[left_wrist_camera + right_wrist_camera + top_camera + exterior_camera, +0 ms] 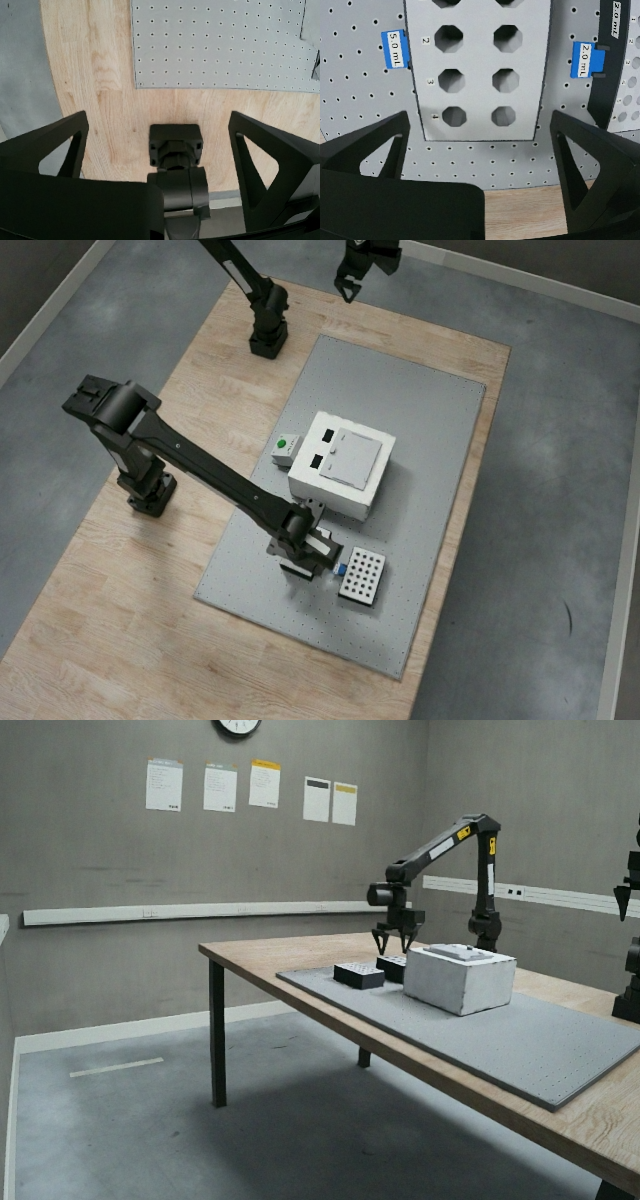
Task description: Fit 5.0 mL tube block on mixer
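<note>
The 5.0 mL block (480, 55) (391, 966) is light grey with large holes and a blue "5.0 mL" lever tag (395, 49). It lies flat on the grey perforated mat (403, 395) (360, 100). In the top view my right arm hides most of it. My right gripper (479, 118) (305, 557) (392, 939) is open and hovers just above its front end. The white mixer (336, 488) (459, 978) stands mid-mat, and its grey plate (354, 459) is bare. My left gripper (348, 289) (622, 898) (158, 118) is open and empty. It hangs high over the table's far edge.
The 2.0 mL block (361, 575) (358, 974) (632, 95), with small holes and a blue tag (584, 60), lies close beside the 5.0 mL block. A small box with a green button (283, 444) stands against the mixer. The left arm's base (175, 145) stands on the wooden table (129, 601).
</note>
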### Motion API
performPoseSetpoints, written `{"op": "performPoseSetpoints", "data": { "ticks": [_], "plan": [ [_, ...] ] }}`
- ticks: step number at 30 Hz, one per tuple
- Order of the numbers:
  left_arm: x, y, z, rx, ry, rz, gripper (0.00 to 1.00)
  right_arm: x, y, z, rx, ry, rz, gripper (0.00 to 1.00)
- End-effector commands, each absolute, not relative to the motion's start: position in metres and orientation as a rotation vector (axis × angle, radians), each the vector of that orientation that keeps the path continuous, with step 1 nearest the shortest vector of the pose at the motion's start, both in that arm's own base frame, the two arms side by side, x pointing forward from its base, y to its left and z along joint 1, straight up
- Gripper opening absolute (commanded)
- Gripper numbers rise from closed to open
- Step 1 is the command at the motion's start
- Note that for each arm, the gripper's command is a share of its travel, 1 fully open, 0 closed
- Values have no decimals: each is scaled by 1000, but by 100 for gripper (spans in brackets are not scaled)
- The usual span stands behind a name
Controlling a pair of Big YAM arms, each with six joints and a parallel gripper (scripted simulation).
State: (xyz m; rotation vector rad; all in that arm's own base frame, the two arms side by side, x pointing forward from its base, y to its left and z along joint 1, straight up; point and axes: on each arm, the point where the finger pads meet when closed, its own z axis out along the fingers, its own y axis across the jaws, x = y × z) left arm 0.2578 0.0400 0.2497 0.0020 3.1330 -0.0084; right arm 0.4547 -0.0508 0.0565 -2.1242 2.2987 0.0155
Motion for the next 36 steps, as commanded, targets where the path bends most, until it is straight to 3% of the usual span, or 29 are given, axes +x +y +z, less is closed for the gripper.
{"op": "performPoseSetpoints", "data": {
  "ticks": [1, 36],
  "plan": [
    [264, 44, 268, -5, 3096, -3, 100, 480, -61, 77, -2087, 2267, -73, 100],
    [264, 43, 268, -9, 3091, -4, 100, 467, -59, 60, -2096, 2280, -44, 100]
  ]
}}
